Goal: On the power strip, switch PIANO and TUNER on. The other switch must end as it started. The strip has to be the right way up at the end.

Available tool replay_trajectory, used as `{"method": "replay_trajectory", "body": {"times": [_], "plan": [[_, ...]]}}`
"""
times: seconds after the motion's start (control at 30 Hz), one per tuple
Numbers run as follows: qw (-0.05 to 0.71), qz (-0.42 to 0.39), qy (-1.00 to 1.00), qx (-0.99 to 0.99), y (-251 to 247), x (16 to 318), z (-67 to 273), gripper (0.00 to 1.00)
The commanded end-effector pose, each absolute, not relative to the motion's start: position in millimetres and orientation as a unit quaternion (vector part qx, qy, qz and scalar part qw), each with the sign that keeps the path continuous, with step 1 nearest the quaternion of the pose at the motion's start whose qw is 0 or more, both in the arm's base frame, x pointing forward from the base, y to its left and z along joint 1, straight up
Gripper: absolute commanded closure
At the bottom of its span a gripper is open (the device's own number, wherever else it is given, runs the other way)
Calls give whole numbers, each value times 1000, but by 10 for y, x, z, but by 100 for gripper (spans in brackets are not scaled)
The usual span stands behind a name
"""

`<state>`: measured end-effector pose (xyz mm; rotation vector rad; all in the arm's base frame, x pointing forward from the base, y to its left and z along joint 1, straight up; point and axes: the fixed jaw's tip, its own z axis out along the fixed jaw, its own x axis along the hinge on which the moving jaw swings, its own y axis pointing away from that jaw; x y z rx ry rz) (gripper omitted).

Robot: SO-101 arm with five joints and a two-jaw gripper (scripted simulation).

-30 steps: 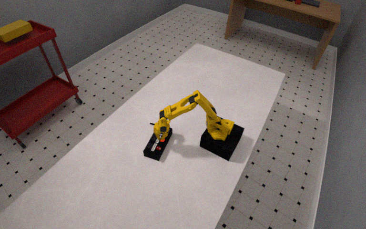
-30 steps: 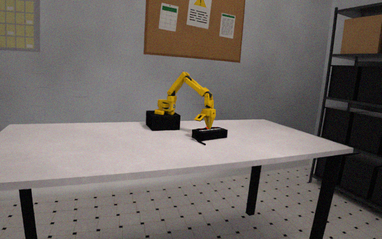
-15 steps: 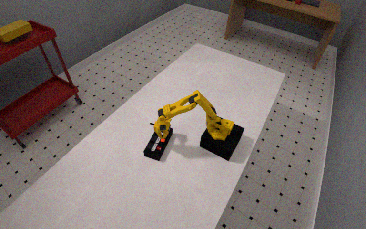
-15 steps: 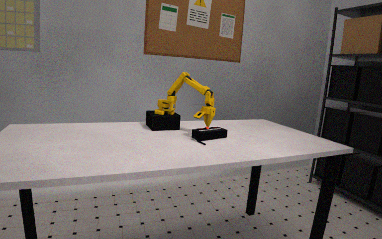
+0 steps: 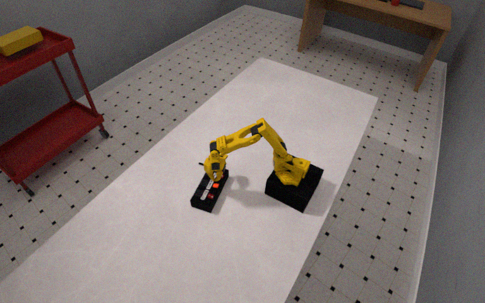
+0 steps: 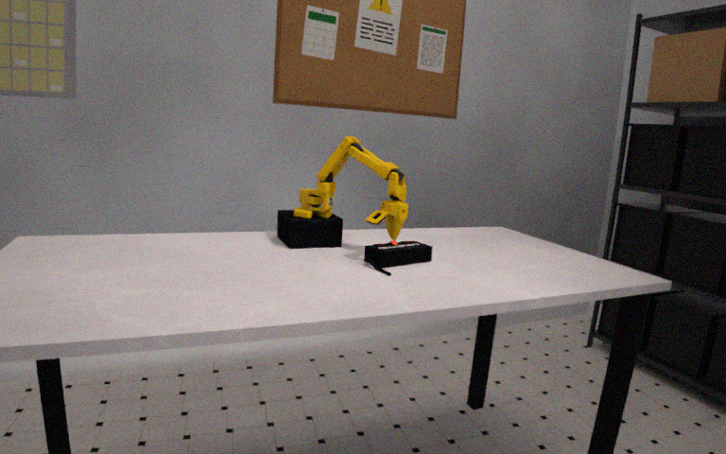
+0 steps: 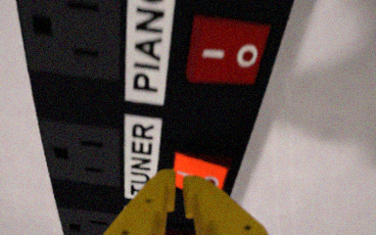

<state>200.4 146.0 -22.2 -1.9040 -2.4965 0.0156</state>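
The black power strip (image 5: 200, 201) (image 6: 412, 253) (image 7: 73, 73) lies right way up on the white table, labels facing up. In the wrist view the TUNER switch (image 7: 202, 168) (image 5: 215, 185) glows bright orange. The PIANO switch (image 7: 227, 49) (image 5: 210, 196) is dark red and unlit. The white labels PIANO (image 7: 149, 54) and TUNER (image 7: 142, 154) sit to the left of their switches. My gripper (image 7: 178, 188) (image 5: 215, 177) (image 6: 393, 239) is shut and empty; its tip points straight down at the near edge of the TUNER switch. The third switch is hidden under the gripper.
The arm's black base block (image 5: 293, 187) (image 6: 309, 228) stands beside the strip. A short black cable stub (image 6: 381, 269) sticks out of the strip's end. Off the table are a red cart (image 5: 42, 132), a wooden bench (image 5: 375, 14) and a dark shelf unit (image 6: 680, 160).
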Motion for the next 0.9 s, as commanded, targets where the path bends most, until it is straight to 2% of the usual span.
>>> {"method": "replay_trajectory", "body": {"times": [0.0, 0.43, 0.87], "plan": [[0, 0, -784, -621, 1356, 2034, -198, 100], [0, 0, -752, -659, 1091, 2051, -199, 100], [0, 0, -749, -662, 1068, 2055, -189, 100]]}}
